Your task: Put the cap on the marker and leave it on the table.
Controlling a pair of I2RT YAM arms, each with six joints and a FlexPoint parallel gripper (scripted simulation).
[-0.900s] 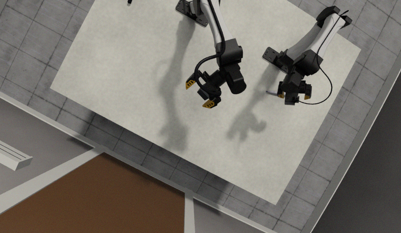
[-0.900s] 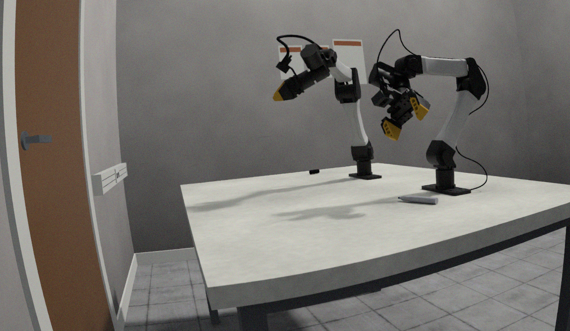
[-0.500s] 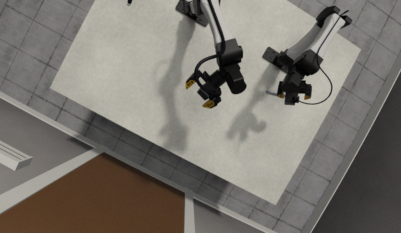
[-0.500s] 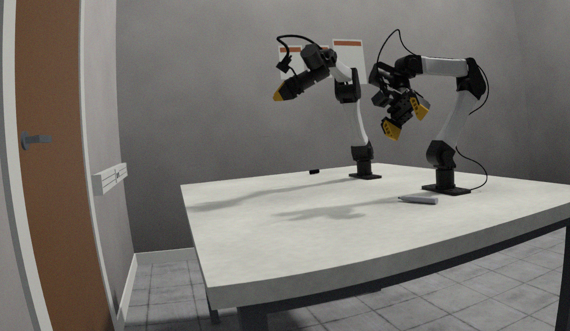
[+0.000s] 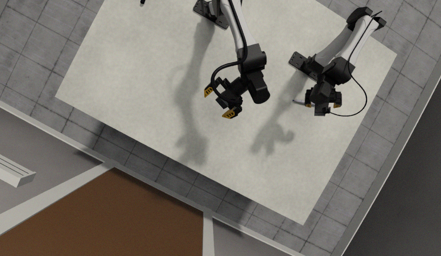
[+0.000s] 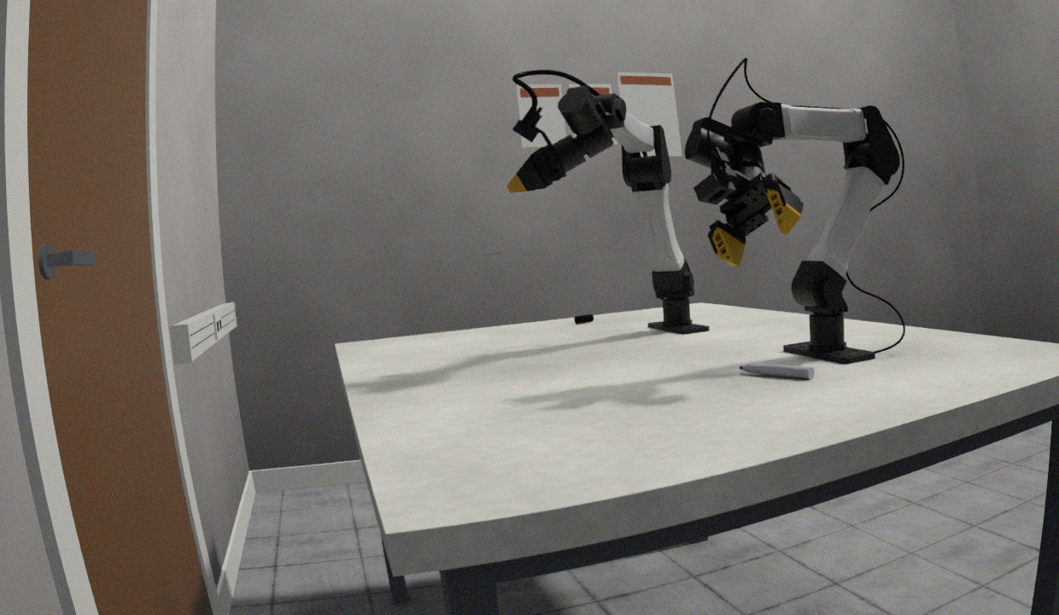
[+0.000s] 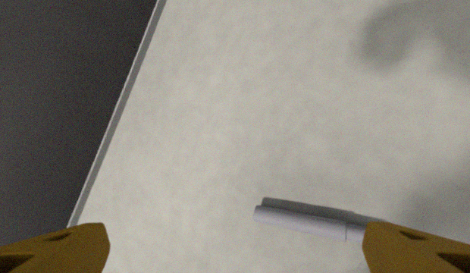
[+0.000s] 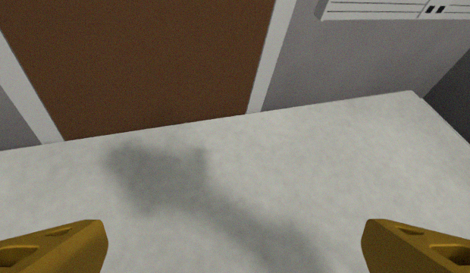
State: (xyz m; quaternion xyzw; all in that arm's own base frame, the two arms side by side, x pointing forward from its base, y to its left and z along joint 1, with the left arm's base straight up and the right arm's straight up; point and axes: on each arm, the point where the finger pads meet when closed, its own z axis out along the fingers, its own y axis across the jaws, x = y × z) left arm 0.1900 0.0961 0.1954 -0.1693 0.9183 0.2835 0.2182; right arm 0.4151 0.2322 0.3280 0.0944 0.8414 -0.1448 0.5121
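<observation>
The job is at its opening step: neither part is picked up. The marker (image 5: 299,101) (image 6: 777,371) (image 7: 303,223) lies on its side on the surface (image 5: 120,79) (image 6: 517,443) (image 7: 220,114) (image 8: 333,171), its dark writing tip bare. The cap (image 5: 142,1) (image 6: 583,319) lies well apart from it, on the right arm's side, beyond that arm's base plate (image 5: 196,10) (image 6: 699,329) as seen from the marker.

The left tool (image 5: 322,105) (image 6: 761,241) (image 7: 235,233) is wide open and holds nothing. It hangs above the surface close to the marker, which shows in the left wrist view partly behind one finger. The right tool (image 5: 217,103) (image 6: 516,184) (image 8: 234,231) is also wide open with nothing in it, up in the air and pointing away from the cap; neither part shows in its wrist view.

The next move likely calls for the left tool to centre over the marker's barrel, turn its fingers across it and come down, keeping clear of the tip. The right tool would need to swing back for the cap. A finger landing on the barrel could roll the marker. Which way the cap's mouth faces I cannot tell, so check that before lining the two up.
</observation>
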